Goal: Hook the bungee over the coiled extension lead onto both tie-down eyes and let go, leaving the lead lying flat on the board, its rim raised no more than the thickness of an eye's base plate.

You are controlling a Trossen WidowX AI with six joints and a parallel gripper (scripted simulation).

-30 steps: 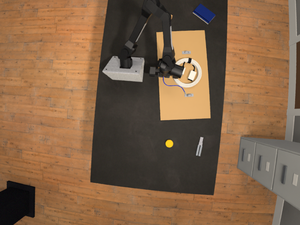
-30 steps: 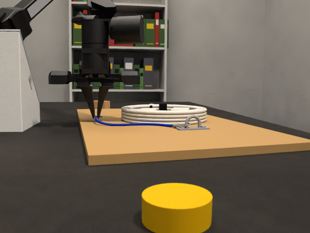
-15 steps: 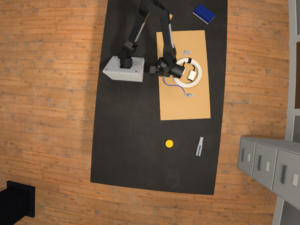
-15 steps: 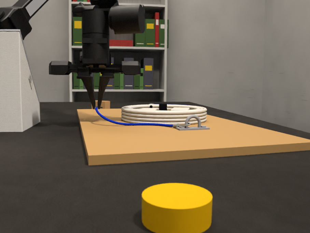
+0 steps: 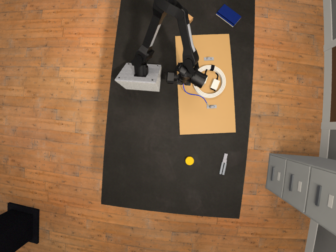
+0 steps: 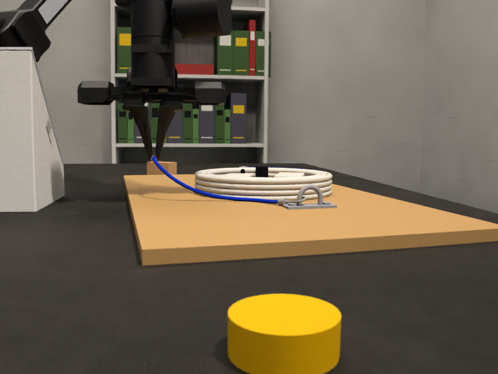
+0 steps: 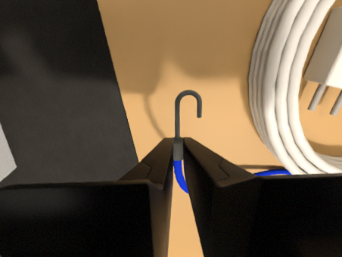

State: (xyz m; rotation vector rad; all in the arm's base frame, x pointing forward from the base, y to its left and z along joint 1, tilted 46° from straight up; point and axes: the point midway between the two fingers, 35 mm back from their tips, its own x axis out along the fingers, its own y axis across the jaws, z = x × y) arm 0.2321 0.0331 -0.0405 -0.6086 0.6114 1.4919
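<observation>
While the gripper (image 7: pixel 178 145) pinched the bungee (image 6: pixel 209 194) above the board (image 6: pixel 249 225), its far hook (image 6: pixel 299 197) sat in one eye (image 6: pixel 310 195).

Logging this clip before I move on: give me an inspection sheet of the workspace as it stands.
Surface: black mat with a tan board on it.
Job's things: white coiled lead flat on the board; blue bungee hooked to the near eye; far eye bare.
Clutter: yellow puck, blue book, grey clip.
Grippers: gripper jaws shut on the bungee's free hook end, lifted off the board.
Cables: the lead only.
Surroundings: bookshelf, grey drawers.
</observation>
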